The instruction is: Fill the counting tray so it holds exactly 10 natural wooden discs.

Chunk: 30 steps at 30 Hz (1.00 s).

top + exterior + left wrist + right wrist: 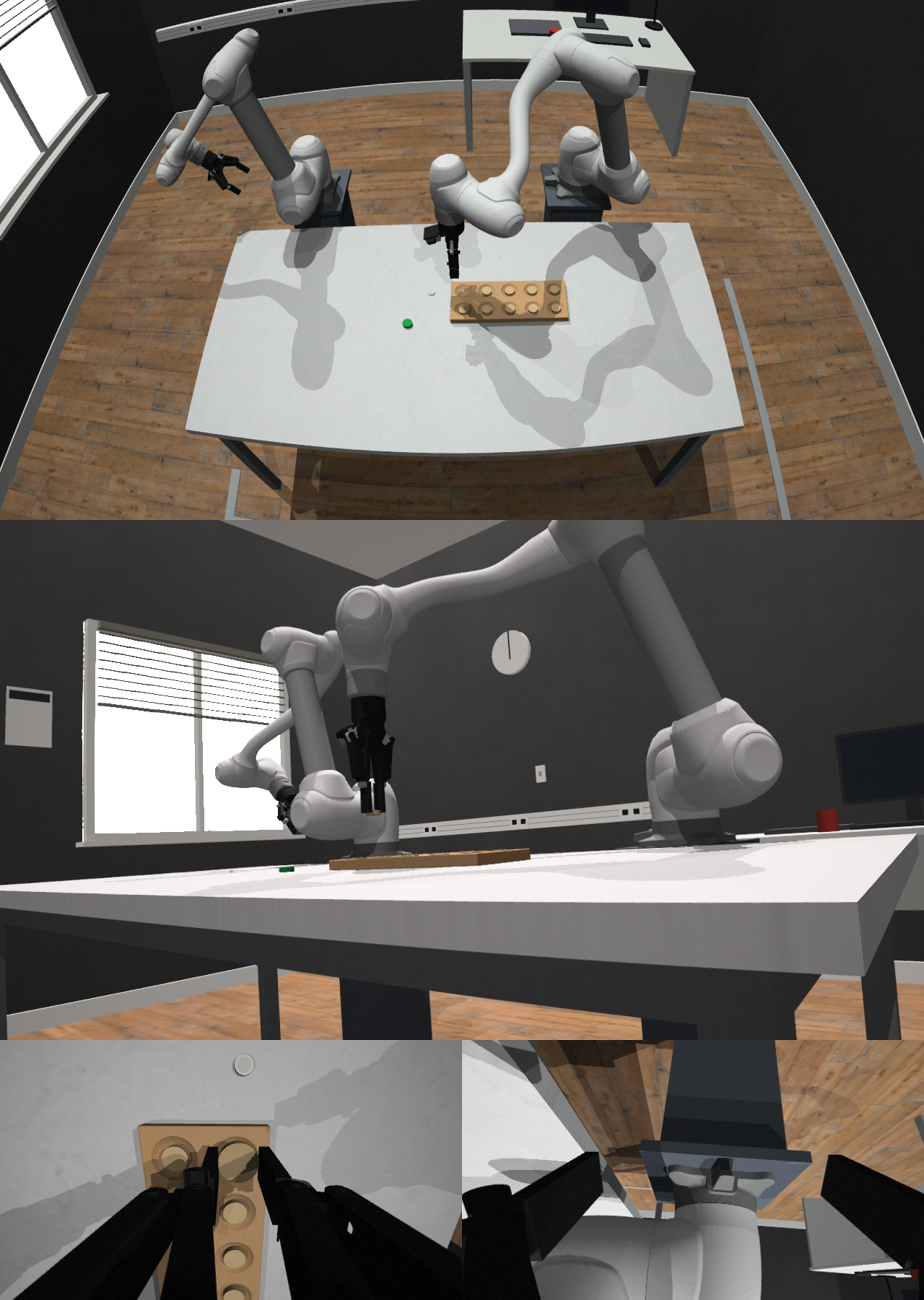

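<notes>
My left gripper [454,275] [373,809] [238,1163] is shut on a natural wooden disc [373,813] [234,1164] and holds it above the counting tray [510,321] [400,861] [206,1130]. In the left wrist view the disc covers most of the tray's corner pocket. The tray lies flat. That pocket [463,290] looks empty in the top view, at the back left. The other pockets each show a wooden disc, such as one [510,290] in the back row and one [175,1159] beside the held disc. My right gripper [242,180] [712,1173] is open and empty, away from the table.
A small white ridged disc [431,292] [244,1064] lies left of the tray in the top view. A green disc [406,322] [286,869] lies farther left and nearer the front. Arm shadows fall across the tray and table [388,388].
</notes>
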Tool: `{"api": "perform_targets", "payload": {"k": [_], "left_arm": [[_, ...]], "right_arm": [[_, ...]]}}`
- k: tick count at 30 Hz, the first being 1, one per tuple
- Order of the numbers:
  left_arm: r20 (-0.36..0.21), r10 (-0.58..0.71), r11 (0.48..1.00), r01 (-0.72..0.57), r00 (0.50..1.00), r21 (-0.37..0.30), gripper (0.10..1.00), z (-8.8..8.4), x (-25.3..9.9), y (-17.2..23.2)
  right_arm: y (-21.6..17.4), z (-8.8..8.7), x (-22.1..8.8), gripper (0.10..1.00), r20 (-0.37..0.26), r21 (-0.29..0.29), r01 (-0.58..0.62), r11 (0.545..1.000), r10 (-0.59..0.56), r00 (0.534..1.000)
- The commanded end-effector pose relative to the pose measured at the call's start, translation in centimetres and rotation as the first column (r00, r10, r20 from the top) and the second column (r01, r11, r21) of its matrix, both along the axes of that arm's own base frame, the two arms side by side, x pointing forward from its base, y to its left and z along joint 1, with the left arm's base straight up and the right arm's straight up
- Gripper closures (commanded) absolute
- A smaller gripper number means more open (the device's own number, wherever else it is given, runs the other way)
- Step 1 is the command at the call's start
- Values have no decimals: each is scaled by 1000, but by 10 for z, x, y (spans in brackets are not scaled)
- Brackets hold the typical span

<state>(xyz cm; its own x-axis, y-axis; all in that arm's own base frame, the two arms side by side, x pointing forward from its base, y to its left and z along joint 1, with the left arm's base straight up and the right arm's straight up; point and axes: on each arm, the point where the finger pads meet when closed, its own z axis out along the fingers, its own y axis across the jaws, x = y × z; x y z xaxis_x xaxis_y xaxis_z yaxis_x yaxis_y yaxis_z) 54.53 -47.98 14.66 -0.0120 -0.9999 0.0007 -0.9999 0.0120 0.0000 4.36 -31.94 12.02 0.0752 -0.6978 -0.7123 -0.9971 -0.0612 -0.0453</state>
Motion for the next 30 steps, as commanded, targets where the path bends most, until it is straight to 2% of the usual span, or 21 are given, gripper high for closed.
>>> {"api": "perform_targets", "payload": {"k": [1,4,7,10,12,15,30], "left_arm": [[-3,-1,1000,1,1000,4,999,9,-5,26],[3,-1,1000,1,1000,-1,999,7,-3,25],[0,-1,1000,1,1000,2,999,-19,-2,25],[0,0,1000,0,1000,2,999,-54,-2,26],[0,0,1000,0,1000,2,999,-54,-2,26],[0,0,1000,0,1000,2,999,-75,-2,26],[0,0,1000,0,1000,1,999,-88,-2,25]], "right_arm": [[0,1,-2,98,-7,-10,3,1000,-3,1000],[0,1,-2,98,-7,-10,3,1000,-3,1000],[0,1,-2,98,-7,-10,3,1000,-3,1000],[0,1,-2,98,-7,-10,3,1000,-3,1000],[0,1,-2,98,-7,-10,3,1000,-3,1000],[0,1,-2,98,-7,-10,3,1000,-3,1000],[0,1,-2,98,-7,-10,3,1000,-3,1000]]}}
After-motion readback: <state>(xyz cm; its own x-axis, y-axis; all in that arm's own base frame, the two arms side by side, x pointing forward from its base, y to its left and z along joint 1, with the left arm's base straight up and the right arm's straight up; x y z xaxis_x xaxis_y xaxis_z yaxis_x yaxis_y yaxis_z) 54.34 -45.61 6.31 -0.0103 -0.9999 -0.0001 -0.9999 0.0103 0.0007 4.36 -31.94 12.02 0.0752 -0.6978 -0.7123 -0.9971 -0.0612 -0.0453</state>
